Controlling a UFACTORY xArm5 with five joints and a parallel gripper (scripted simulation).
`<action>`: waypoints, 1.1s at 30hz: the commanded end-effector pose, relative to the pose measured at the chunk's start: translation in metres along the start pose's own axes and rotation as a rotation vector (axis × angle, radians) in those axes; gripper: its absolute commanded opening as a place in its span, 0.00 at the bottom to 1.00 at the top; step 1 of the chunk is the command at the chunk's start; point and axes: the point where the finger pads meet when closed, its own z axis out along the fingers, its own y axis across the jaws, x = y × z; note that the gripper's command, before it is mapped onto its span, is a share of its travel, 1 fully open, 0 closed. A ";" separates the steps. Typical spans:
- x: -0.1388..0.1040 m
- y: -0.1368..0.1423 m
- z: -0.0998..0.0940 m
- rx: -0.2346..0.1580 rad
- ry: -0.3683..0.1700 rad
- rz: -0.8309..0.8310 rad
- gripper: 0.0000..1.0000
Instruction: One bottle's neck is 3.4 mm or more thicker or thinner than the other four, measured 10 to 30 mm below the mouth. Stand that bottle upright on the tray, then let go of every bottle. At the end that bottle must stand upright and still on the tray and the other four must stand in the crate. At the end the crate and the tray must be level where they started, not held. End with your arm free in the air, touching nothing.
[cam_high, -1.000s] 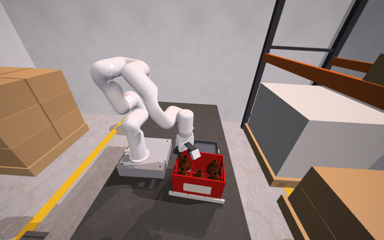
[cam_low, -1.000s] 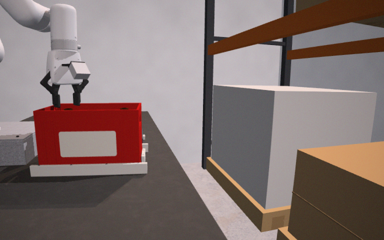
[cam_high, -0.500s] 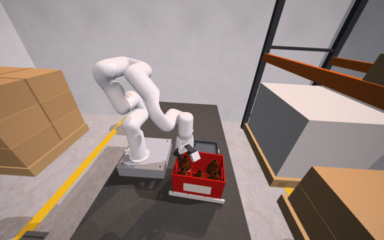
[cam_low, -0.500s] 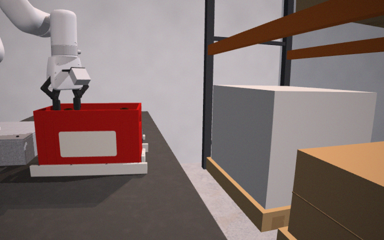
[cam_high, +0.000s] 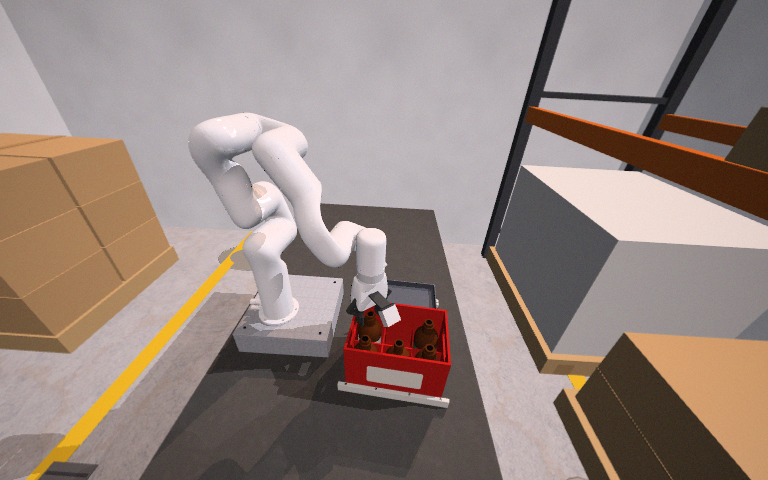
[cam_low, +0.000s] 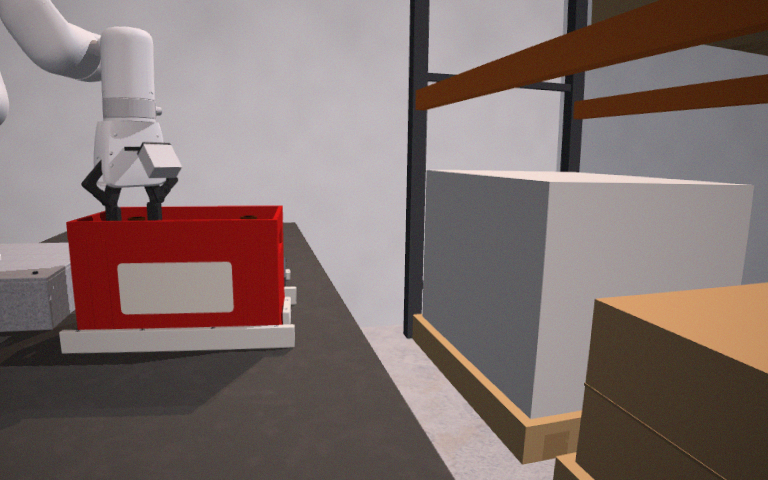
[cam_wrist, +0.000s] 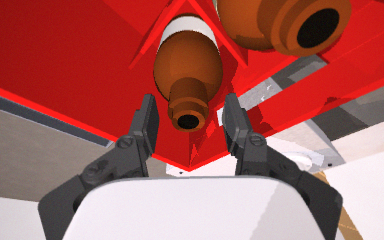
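A red crate (cam_high: 396, 350) stands on the dark table and holds several brown bottles upright in its cells. My gripper (cam_high: 368, 311) is lowered over the back-left cell, with its fingertips at the crate's rim (cam_low: 133, 212). In the wrist view the gripper (cam_wrist: 189, 122) is open, one finger on each side of the neck of the back-left bottle (cam_wrist: 188, 75), with a gap on both sides. A second bottle (cam_wrist: 285, 22) stands in the neighbouring cell. The grey tray (cam_high: 412, 293) lies right behind the crate with nothing on it.
The crate sits on a white base strip (cam_low: 175, 338). The arm's grey base block (cam_high: 291, 325) is left of the crate. A grey box on a pallet (cam_high: 611, 260) under a steel rack stands to the right, and cardboard stacks (cam_high: 67, 237) stand off the table.
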 end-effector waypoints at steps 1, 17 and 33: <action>0.001 -0.001 0.001 0.002 0.002 0.000 0.65; 0.001 -0.001 0.001 0.002 0.002 0.000 0.65; 0.001 -0.001 0.001 0.002 0.002 0.000 0.00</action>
